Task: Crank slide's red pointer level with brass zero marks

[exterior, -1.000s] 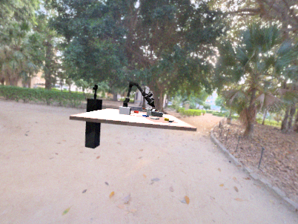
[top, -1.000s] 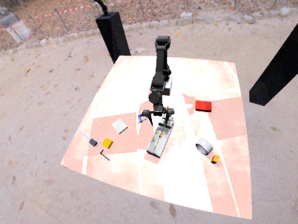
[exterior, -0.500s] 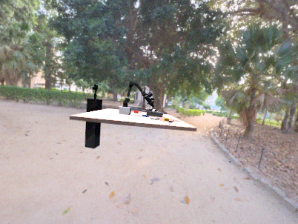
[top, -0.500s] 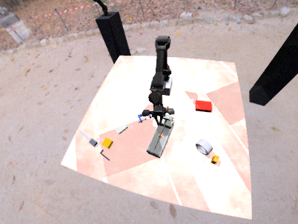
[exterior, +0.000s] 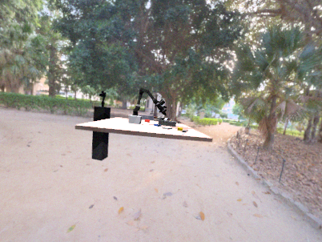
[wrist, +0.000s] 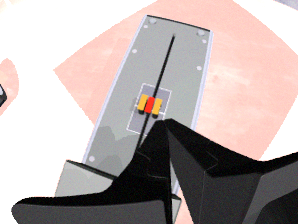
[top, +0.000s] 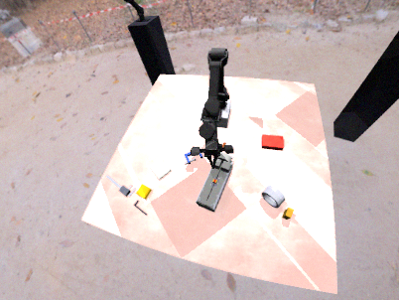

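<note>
The machine point(top: 207, 199) point(exterior: 170, 123) point(wrist: 122, 75) is a long grey body with a dark slot down its middle. In the wrist view the red pointer point(wrist: 150, 105) sits between the two brass marks point(wrist: 143, 102) point(wrist: 157, 107) and looks about level with them. A grey block point(wrist: 82, 181) point(top: 223, 164) is at the machine's arm-side end. My gripper point(wrist: 164, 127) point(top: 213, 165) is shut with its fingertips together, nothing visible between them. It is over the arm-side part of the machine. The crank and its handle cannot be made out; the fingers cover much of that end.
A red block point(top: 273, 142), a grey ring point(top: 266, 199) and a small yellow block point(top: 288, 214) lie right of the machine in the top view. A blue object point(top: 188, 158), a pale flat piece point(top: 162, 173), a yellow block point(top: 144, 192) and a dark L-shaped key point(top: 141, 209) lie left.
</note>
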Tool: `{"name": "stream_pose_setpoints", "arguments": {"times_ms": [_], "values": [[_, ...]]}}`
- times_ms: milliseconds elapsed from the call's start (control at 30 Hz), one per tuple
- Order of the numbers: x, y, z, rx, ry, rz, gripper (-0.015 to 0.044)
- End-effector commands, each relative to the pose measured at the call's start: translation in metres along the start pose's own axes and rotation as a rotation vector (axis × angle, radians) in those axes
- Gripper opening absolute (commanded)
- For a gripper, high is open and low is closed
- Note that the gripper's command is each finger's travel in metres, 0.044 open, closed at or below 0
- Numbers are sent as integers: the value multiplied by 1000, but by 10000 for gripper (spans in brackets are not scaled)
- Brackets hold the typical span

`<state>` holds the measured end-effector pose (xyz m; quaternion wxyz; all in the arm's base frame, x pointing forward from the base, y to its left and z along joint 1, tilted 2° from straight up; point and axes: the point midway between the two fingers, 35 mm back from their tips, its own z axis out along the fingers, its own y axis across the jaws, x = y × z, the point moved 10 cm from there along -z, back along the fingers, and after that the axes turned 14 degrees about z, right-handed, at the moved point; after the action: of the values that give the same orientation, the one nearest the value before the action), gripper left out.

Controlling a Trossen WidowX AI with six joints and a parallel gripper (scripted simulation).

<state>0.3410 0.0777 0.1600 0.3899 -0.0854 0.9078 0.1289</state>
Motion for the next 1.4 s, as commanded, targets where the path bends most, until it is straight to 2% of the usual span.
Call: {"name": "stream_pose_setpoints", "arguments": {"times_ms": [0, 567, 600, 1167, 1367], "values": [[0, 0, 0, 0, 0, 0, 0], [0, 0, 0, 0, 0, 0, 440], [0, 0, 0, 0, 0, 0, 440], [0, 0, 0, 0, 0, 0, 0], [0, 0, 0, 0, 0, 0, 0]]}}
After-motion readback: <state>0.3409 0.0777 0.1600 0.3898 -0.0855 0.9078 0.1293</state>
